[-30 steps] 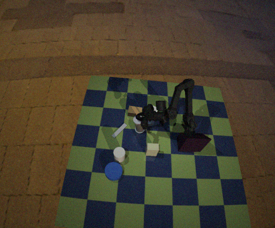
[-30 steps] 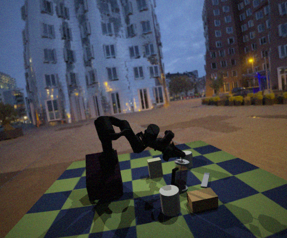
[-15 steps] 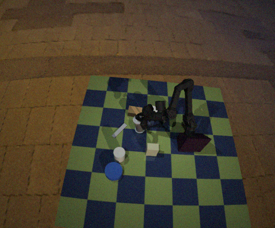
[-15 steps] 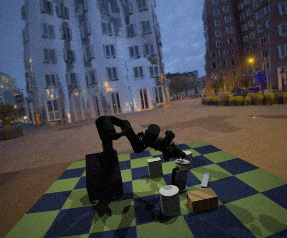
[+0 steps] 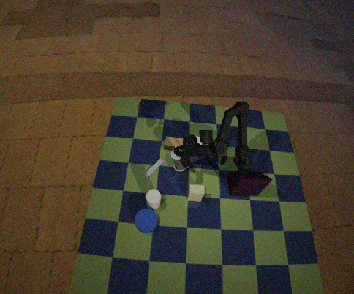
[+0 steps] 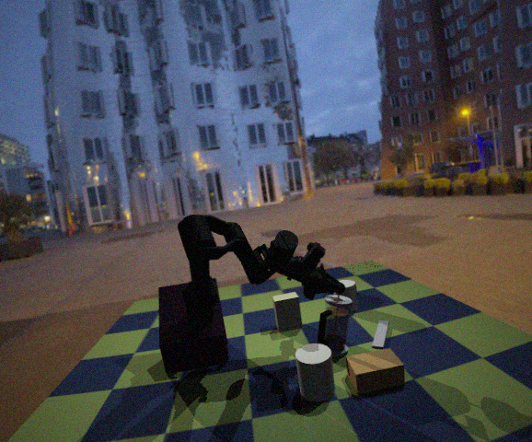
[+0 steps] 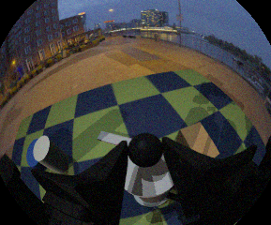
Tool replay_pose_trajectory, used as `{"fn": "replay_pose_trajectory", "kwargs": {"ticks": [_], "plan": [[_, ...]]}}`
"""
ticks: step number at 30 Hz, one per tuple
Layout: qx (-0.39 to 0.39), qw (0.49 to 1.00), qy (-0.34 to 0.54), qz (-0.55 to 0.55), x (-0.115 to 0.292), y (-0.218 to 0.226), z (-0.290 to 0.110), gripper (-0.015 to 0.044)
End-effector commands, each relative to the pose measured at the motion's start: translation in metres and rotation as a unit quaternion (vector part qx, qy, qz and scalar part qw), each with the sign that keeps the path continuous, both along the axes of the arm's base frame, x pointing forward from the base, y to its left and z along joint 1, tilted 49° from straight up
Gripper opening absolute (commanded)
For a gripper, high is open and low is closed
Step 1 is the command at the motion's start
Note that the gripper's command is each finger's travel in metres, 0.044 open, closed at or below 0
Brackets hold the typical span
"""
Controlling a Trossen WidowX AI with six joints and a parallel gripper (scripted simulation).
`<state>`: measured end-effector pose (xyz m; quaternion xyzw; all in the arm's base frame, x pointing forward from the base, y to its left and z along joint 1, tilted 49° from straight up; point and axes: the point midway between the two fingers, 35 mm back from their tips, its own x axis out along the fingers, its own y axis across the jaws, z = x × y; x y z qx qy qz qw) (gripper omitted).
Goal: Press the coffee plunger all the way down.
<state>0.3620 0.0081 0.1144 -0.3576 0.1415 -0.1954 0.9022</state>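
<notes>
Clamped on the dark plunger knob point(image 7: 145, 149), the claw point(image 7: 144, 165) is bearing down over the coffee press point(image 6: 337, 324) standing upright mid-mat beside the cardboard box point(image 6: 375, 369), and should likely be pushing straight down its axis, avoiding sideways drag.

The arm point(image 6: 237, 250) rises from its dark pedestal point(image 6: 171, 332), folds at the elbow and reaches forward and down, the wrist pitched toward the surface; the gripper point(image 7: 145, 157) points downward with its two dark fingers set partly apart, one on each side of the plunger knob point(image 7: 145, 149), closed on it between the tips.
</notes>
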Motion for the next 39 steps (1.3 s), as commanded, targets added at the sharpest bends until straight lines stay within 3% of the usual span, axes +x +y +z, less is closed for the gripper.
{"fn": "replay_pose_trajectory", "kwargs": {"ticks": [1,10,22,39], "plan": [[-0.004,1.000,0.006,-0.005,0.000,-0.003,-0.003,0.0124],[0.000,1.000,0.000,0.000,0.000,0.000,0.000,0.0124],[0.000,1.000,0.000,0.000,0.000,0.000,0.000,0.0439],[-0.003,1.000,0.010,-0.003,-0.042,0.054,0.050,0.0440]]}}
